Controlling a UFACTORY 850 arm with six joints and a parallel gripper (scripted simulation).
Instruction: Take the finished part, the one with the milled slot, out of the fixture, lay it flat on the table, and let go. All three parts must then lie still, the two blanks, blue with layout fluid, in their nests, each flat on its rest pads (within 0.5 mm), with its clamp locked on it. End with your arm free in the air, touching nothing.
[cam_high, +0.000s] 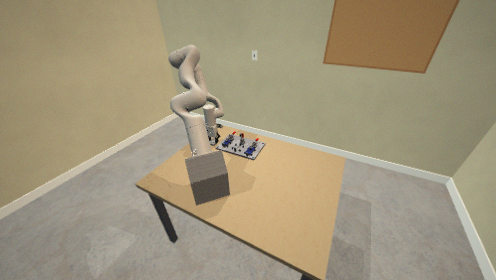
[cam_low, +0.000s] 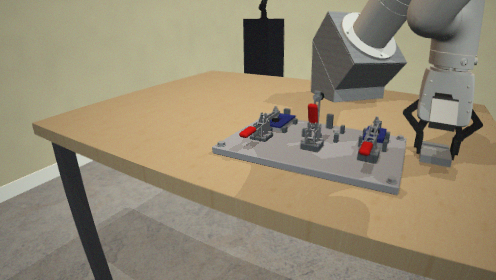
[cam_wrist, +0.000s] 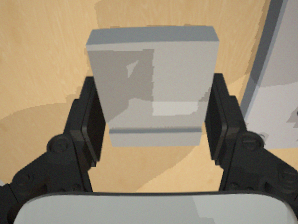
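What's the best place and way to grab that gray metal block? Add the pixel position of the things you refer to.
Probably by its two opposite side edges, coming from above. The gray block (cam_low: 436, 154) (cam_wrist: 175, 75) is a flat slab with straight, parallel-looking sides, narrow enough to fit between the fingers. The gripper (cam_high: 214, 142) (cam_low: 436, 150) (cam_wrist: 154, 92) already pinches it that way, leaving the broad face uncovered.

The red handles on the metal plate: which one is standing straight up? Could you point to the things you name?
The middle red handle (cam_low: 313, 113) stands up, and no blue block sits at its clamp. The two outer red handles lie low, each beside a blue block.
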